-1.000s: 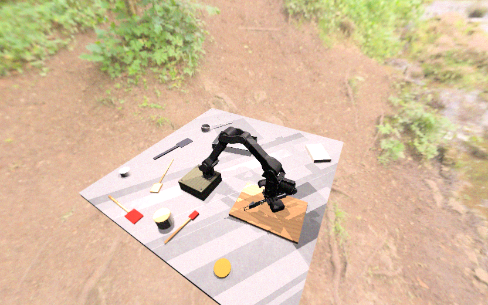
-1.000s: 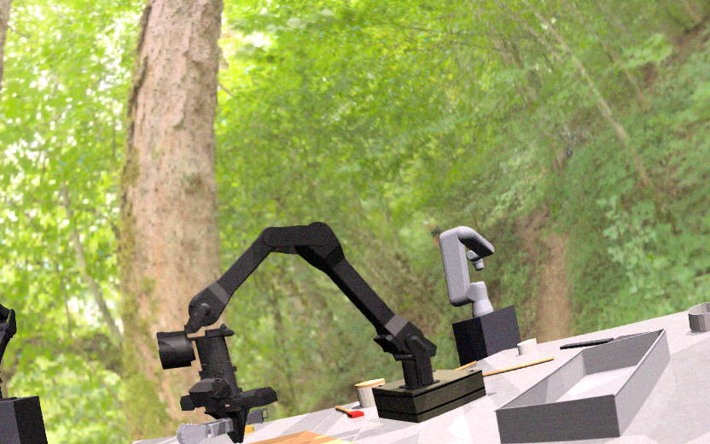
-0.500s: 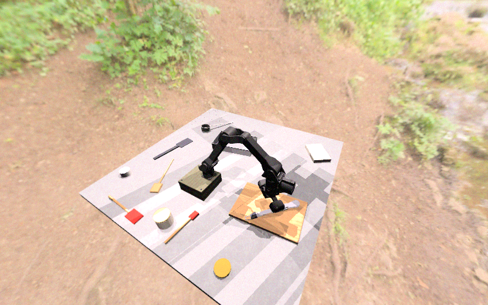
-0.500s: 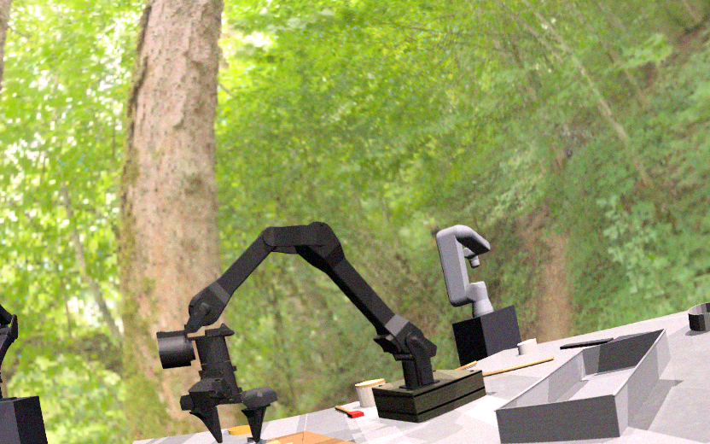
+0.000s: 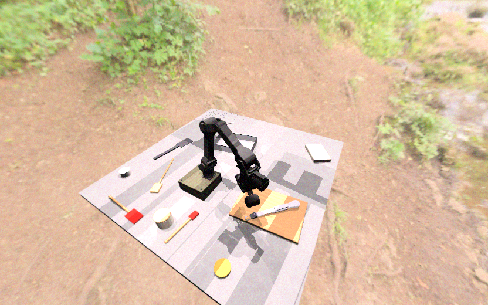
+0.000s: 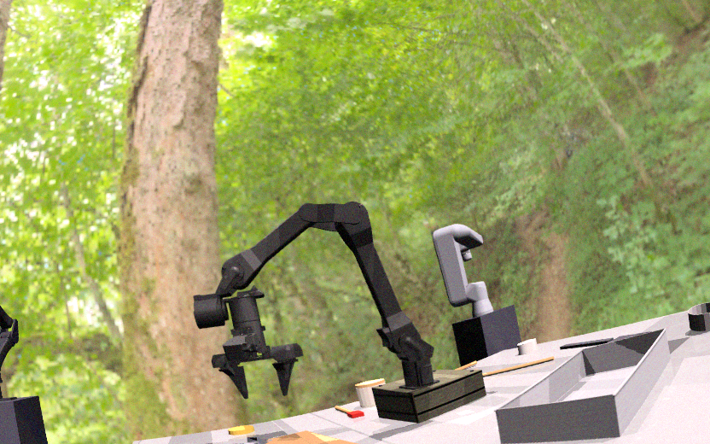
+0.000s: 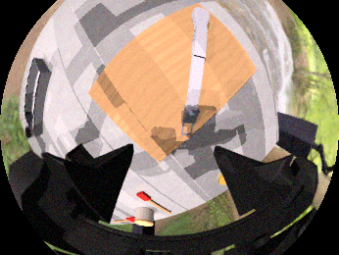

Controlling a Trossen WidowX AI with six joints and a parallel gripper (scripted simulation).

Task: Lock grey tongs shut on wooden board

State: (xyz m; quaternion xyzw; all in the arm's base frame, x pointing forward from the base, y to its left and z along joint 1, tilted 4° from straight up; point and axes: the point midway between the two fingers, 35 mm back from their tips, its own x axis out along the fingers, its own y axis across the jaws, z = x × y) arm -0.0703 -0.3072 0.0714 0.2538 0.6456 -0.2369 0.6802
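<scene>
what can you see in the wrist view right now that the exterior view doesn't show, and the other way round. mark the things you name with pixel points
Only the wrist view: the grey tongs' (image 7: 197, 71) arms, lying closed together along the wooden board.

Only the exterior view: the grey robot arm (image 6: 449, 266) on its dark pedestal (image 6: 489, 335), and the thick tree trunk (image 6: 172, 183).

Both: the gripper (image 6: 265, 394) (image 7: 174, 150), open, the wooden board (image 6: 300, 438) (image 7: 147, 64), the roasting tin (image 6: 557, 423) (image 7: 43, 88) and a red-headed utensil (image 6: 356, 413) (image 7: 142, 195).

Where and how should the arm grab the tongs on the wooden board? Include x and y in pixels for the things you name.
Probably mid-length on the tongs (image 5: 276, 211) (image 7: 197, 69), from straight above, fingers either side: they lie flat, long and narrow, with the broad end and dark hinge at opposite ends.
</scene>
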